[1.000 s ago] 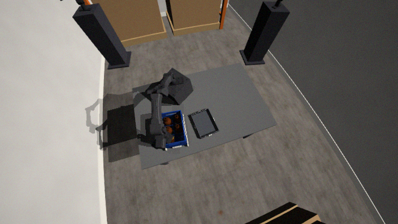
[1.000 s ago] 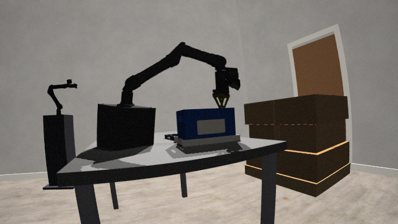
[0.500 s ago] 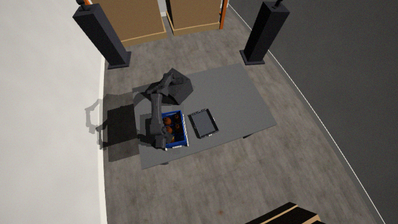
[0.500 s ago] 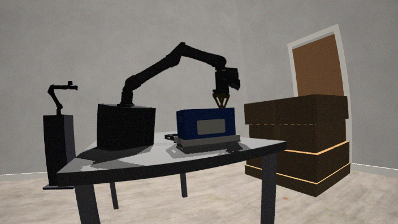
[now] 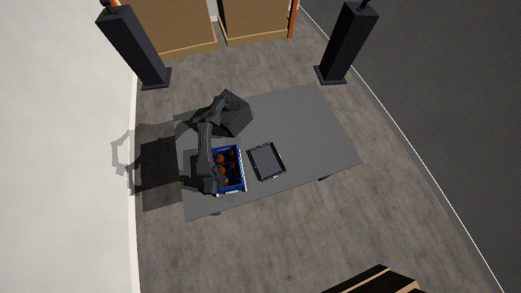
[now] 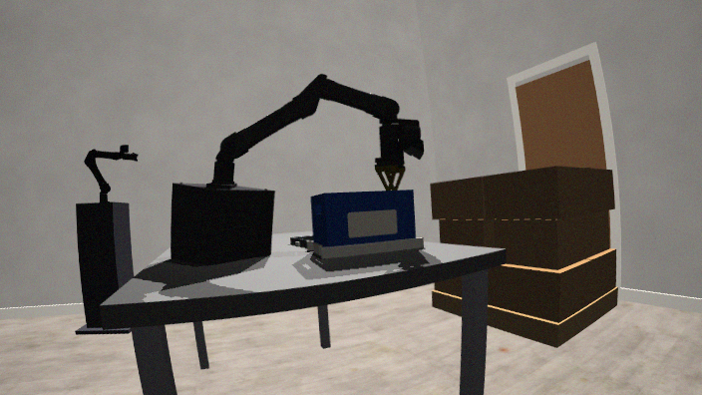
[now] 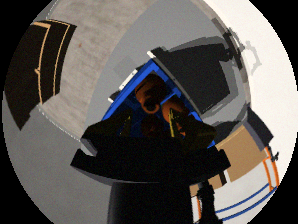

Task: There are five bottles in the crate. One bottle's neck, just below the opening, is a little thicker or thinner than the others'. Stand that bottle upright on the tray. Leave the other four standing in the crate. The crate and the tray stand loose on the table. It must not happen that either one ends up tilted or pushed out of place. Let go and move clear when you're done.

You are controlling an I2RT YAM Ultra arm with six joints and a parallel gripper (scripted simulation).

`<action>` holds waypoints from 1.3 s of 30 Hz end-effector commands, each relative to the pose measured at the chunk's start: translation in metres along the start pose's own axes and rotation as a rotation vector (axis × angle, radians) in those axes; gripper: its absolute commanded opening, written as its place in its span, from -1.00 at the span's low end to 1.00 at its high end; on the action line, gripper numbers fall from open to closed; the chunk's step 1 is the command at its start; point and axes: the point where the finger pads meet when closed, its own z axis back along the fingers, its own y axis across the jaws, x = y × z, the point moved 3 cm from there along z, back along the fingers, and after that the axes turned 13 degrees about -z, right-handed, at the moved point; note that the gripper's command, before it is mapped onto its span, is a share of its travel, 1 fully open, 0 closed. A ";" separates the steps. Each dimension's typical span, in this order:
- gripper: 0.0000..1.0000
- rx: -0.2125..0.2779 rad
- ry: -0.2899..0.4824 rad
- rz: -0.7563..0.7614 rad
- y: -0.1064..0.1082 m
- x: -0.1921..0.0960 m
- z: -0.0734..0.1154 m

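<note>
Fingers (image 6: pixel 390 186) parted above blue crate (image 6: pixel 329 219); brown bottles (image 5: pixel 219 158) upright inside.

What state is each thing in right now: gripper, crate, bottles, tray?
gripper: partly open, holding nothing, tips at the crate's top edge.
blue crate: upright on the table, beside the tray.
bottles: in the crate; those visible stand upright, the arm hides some.
tray: flat on the table, no bottle on it.
arm: reaching over the crate, wrist pointing down.
</note>
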 end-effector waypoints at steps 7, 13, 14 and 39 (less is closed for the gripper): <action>0.21 0.027 -0.023 0.001 0.005 0.006 0.016; 0.21 0.026 -0.022 0.001 0.005 0.006 0.015; 0.21 0.025 -0.022 0.001 0.005 0.006 0.014; 0.21 0.019 -0.017 -0.004 0.000 0.006 -0.005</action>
